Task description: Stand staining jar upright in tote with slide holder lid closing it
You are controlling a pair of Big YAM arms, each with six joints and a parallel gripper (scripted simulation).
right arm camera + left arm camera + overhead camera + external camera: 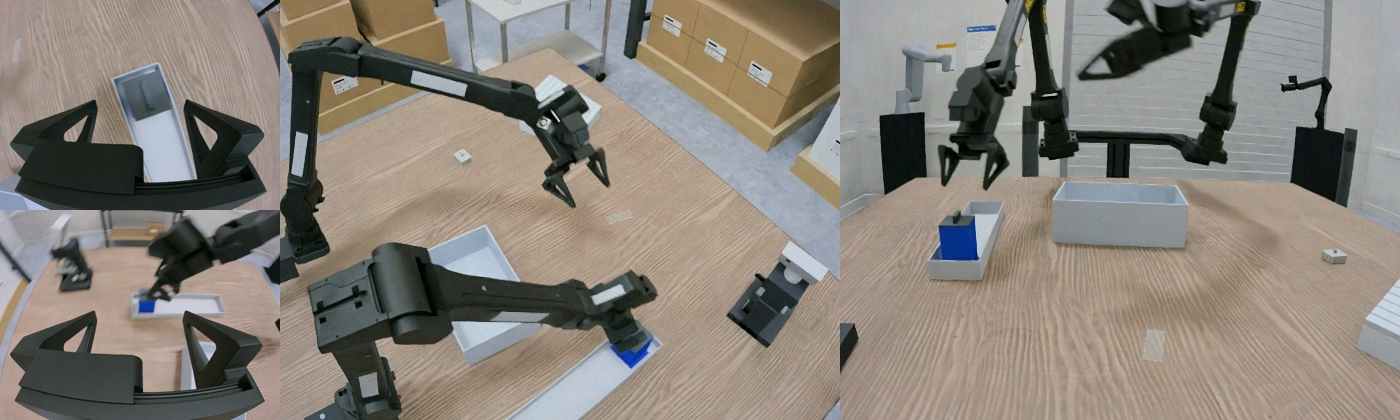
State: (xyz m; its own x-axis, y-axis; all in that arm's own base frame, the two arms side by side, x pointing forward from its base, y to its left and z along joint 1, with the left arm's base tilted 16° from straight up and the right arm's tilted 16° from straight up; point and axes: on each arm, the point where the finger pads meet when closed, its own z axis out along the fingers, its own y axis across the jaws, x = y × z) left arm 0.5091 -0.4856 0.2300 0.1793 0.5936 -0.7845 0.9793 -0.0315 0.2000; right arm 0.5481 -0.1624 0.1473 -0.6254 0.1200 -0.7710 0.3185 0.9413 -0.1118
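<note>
Blue jar (632, 356) (958, 242) (146, 306) stands upright at 1 end of the jar rack (580, 385) (957, 270) (194, 304) (162, 144), under the grey lid (960, 220) (143, 297) (156, 94). Your right tool (630, 337) (965, 186) (149, 288) (140, 104) is nearer: wide open above the jar, holding 0 items. Your left tool (592, 196) (1087, 72) (139, 315), also wide open and holding nothing, hangs well apart from it.

Axis finding: in the right wrist view the lid's handle (956, 217) (146, 96) runs roughly along the rack's long sides, crosswise to your closing direction, leaning a little off square. It sits slightly toward the picture's right of mid-grip. You would likely need a small turn and sideways correction before descending.

Edges: the lid sits close to 1 long wall and near the end wall; more room lies toward the rack's other end. Fingers sent low could strike those walls, and a knock endangers the glass slides. The handle appears the safer grip if the holder is to come out first. The tote (480, 345) (1120, 224) (186, 368) (11, 184) stands on the surface beside the rack, apart from it, awaiting the jar.
</note>
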